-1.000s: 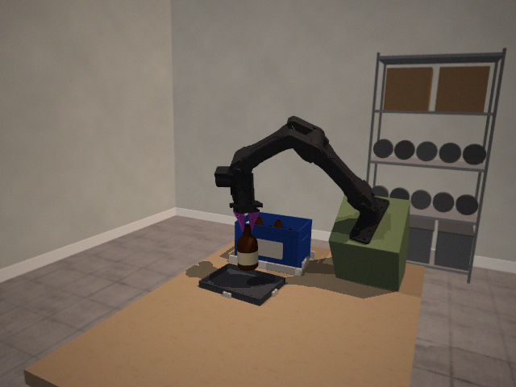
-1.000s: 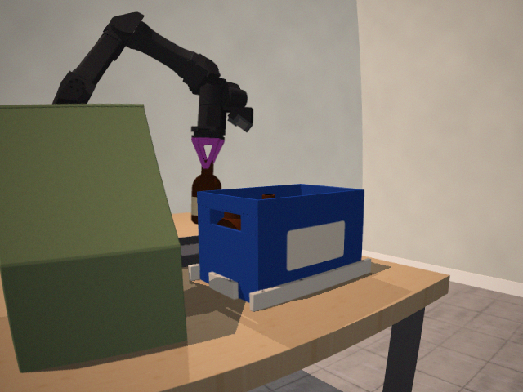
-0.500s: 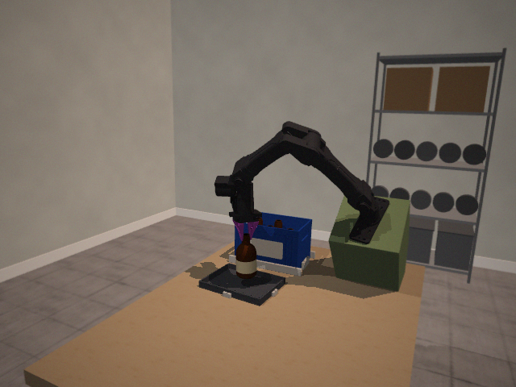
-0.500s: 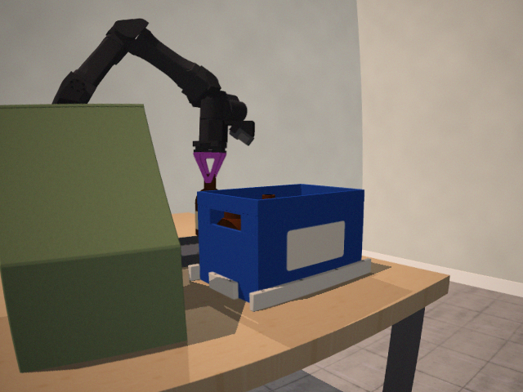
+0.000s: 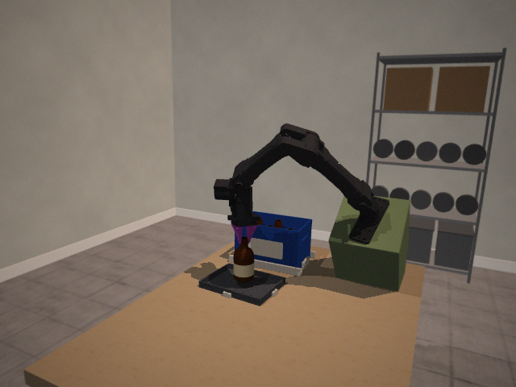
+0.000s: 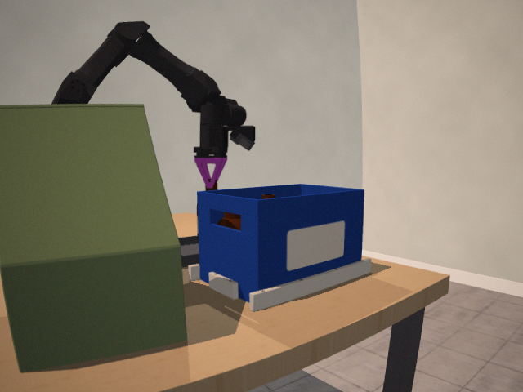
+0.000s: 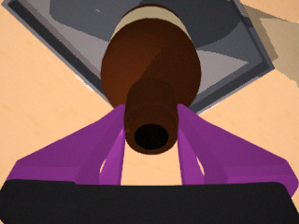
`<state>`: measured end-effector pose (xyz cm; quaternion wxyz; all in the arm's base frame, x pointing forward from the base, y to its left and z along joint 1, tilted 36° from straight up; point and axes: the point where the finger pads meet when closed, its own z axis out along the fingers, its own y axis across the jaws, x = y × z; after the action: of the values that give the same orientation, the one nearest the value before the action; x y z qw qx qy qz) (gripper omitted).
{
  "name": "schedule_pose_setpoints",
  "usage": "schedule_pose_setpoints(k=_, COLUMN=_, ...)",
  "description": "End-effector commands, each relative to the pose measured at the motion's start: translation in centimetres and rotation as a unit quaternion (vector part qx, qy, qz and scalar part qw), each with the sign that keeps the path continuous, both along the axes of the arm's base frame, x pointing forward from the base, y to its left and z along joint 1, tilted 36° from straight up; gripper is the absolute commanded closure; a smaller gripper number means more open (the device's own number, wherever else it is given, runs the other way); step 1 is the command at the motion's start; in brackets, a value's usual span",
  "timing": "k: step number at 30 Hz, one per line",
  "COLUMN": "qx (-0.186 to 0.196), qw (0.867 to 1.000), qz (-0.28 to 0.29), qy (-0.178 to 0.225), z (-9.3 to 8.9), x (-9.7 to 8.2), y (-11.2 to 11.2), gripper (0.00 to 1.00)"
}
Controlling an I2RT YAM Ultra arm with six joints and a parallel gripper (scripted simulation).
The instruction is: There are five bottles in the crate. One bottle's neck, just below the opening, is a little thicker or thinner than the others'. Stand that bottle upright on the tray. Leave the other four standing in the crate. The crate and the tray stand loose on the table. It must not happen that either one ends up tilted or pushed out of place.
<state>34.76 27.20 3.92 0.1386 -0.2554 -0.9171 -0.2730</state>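
While the blue crate [image 5: 297, 245] [image 6: 228, 257] is seen standing beyond the end effector [image 5: 243, 241] [image 6: 211, 185] [image 7: 150, 113] in the top view, and the dark tray [image 5: 260, 297] [image 7: 259, 65] below it, one upright brown bottle [image 5: 243, 262] [image 7: 150, 61] is gripped by the neck, over the tray.

The brown bottle [image 5: 243, 260] [image 7: 151, 65], with a cream label round its lower body and a dark open mouth, stands upright over the tray, its neck clamped in the end effector [image 5: 244, 242] [image 6: 210, 186] [image 7: 150, 113]; whether its base touches down, I cannot tell. The dark gray tray [image 5: 260, 297] [image 7: 252, 70], shallow and rimmed, lies flat on the table. Near it, the blue crate [image 5: 297, 245] [image 6: 228, 257], with a pale panel on its long side, sits level. Brown bottle tops [image 5: 278, 223] [image 6: 268, 196] show inside; their exact number is unclear.
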Motion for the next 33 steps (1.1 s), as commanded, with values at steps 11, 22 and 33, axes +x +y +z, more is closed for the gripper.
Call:
schedule_pose_setpoints(k=11, qx=0.004, qw=1.0, qz=-0.017, qy=-0.018, z=1.09, x=1.09, y=-0.57, gripper=1.0)
schedule_pose_setpoints(k=22, qx=0.004, qw=1.0, qz=-0.017, qy=-0.019, z=1.09, x=1.08, y=-0.58, gripper=1.0)
schedule_pose_setpoints(k=33, qx=0.004, qw=1.0, qz=-0.017, qy=-0.019, z=1.09, x=1.08, y=-0.58, gripper=1.0)
